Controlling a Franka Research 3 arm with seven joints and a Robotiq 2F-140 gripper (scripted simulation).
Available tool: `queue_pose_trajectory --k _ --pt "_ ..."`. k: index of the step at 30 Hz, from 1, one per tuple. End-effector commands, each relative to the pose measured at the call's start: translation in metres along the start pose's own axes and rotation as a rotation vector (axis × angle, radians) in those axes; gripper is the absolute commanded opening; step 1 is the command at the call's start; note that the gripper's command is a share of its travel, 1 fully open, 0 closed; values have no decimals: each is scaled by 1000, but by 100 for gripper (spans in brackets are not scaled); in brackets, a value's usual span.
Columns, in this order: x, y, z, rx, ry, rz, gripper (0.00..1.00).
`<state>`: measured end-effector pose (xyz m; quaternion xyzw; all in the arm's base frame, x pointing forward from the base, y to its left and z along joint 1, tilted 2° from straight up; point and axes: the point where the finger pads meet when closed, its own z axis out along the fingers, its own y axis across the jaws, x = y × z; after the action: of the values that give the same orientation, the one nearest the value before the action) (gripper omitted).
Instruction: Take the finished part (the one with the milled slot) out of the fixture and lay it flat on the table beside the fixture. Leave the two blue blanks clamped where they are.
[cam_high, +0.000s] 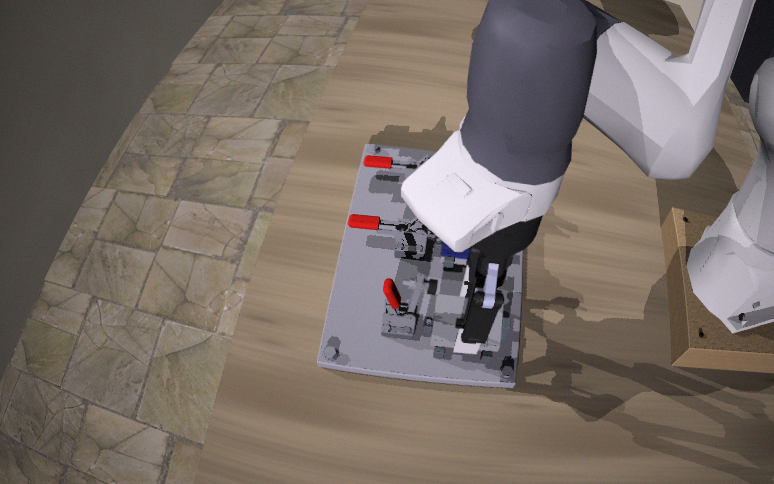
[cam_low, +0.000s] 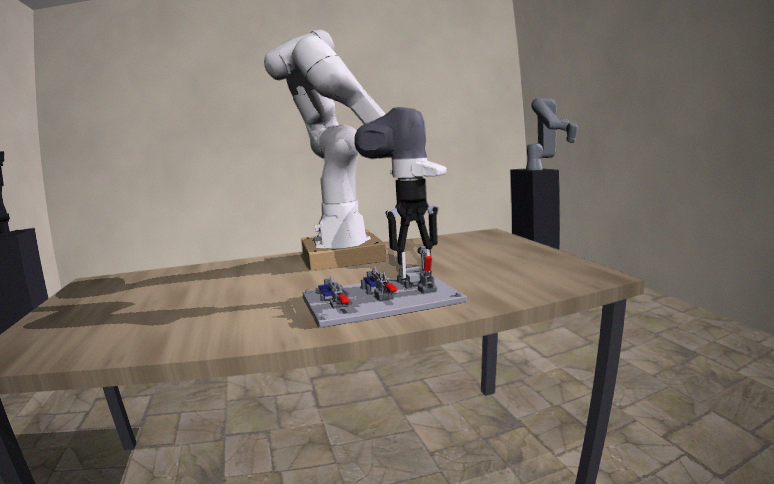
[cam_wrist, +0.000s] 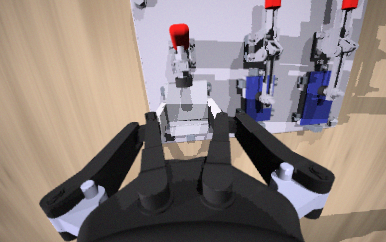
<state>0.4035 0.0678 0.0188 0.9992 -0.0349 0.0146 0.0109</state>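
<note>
Wrist view, nearest first: black gripper, pointing straight down, jaws closed on the finished part — a pale grey block gripped on its two side faces.

Finished part: at the end station of the fixture, at the plate's edge; whether it rests in its seat or sits just above it cannot be told.

Behind it: toggle clamp with red handle, handle raised upright (the only one of three standing up).

Next stations along the plate: first blue blank, then second blue blank, each under a clamp whose red handle lies flat.

Fixture: grey rectangular plate lying flat on the wooden worktop.

Farthest: arm base on a tan wooden block — behind the fixture in the exterior view.
</note>
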Motion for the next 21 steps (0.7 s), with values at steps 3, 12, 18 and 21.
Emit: queue_pose_trajectory --k 3,12,18,21 --pt "1 0 -6 2 1 -2 0" --pt "1 0 -15 2 1 -2 0" --pt "1 0 -23 2 1 -2 0" --pt "1 0 -25 2 1 -2 0"
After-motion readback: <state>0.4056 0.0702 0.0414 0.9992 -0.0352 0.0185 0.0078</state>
